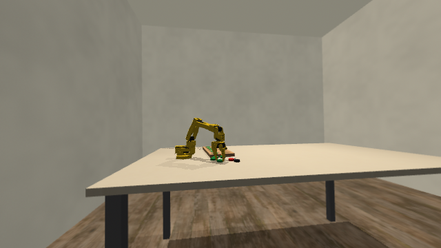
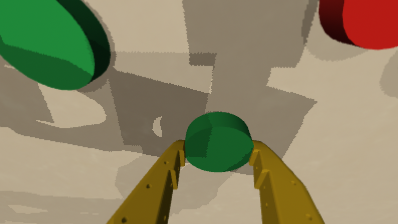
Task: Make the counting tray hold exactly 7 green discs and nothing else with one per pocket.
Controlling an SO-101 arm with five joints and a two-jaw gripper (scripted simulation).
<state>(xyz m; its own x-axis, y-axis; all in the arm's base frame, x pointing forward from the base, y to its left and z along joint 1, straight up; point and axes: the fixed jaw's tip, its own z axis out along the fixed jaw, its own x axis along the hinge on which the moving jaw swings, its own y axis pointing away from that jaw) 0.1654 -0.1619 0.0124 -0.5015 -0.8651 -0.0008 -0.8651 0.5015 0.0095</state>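
Observation:
In the wrist view my gripper (image 2: 218, 152) is shut on a green disc (image 2: 218, 141), held between the two yellow fingers just above the table. Another green disc (image 2: 47, 42) lies at the upper left and a red disc (image 2: 367, 22) at the upper right. In the exterior view the arm bends down with the gripper (image 1: 219, 159) at the table, just in front of the brown counting tray (image 1: 218, 151). A few green discs sit in the tray's far pockets; the rest is hidden by the arm. A green disc (image 1: 213, 158) lies beside the fingers.
A red disc (image 1: 231, 159) and a black disc (image 1: 237, 160) lie on the table right of the gripper. The arm's base (image 1: 183, 151) stands left of the tray. The table's front edge is far from the work area.

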